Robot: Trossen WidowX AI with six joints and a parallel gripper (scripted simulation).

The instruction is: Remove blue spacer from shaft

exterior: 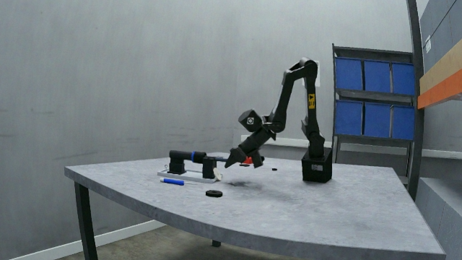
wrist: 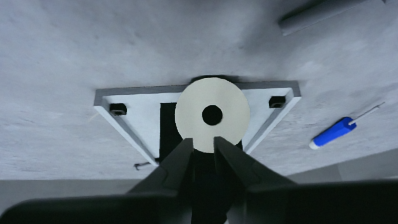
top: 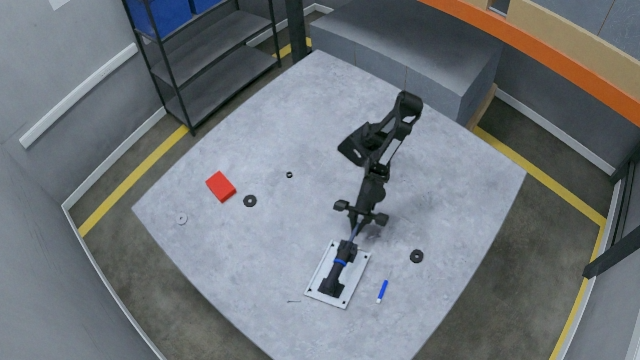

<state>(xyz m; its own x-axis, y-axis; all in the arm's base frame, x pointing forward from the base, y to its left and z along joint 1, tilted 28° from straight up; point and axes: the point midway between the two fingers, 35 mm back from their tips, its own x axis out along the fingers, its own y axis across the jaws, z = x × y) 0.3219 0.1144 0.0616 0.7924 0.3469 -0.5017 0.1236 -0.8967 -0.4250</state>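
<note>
A white baseplate (top: 338, 274) carries a big black housing block (top: 330, 286) and a small block (top: 348, 248). A dark shaft (top: 354, 232) runs through the small block toward the housing. Dark spacers and one blue spacer (top: 340, 261) sit on it between the blocks; the blue spacer also shows in the side view (exterior: 193, 156). My gripper (top: 357, 225) is shut on the shaft's free end, outside the small block (exterior: 208, 167). A cream disc with a hole (wrist: 212, 115) stands on edge against the small block, below the shaft (exterior: 217, 173). The shaft is hidden between my fingers in the wrist view.
A blue-handled screwdriver (top: 382, 291) lies right of the plate. Black discs lie on the table (top: 416, 256) (top: 249, 200), with a small black ring (top: 289, 174), a grey washer (top: 181, 216), a red block (top: 220, 186) and a thin pin (top: 294, 301). A shelf rack (top: 200, 50) stands beyond the table.
</note>
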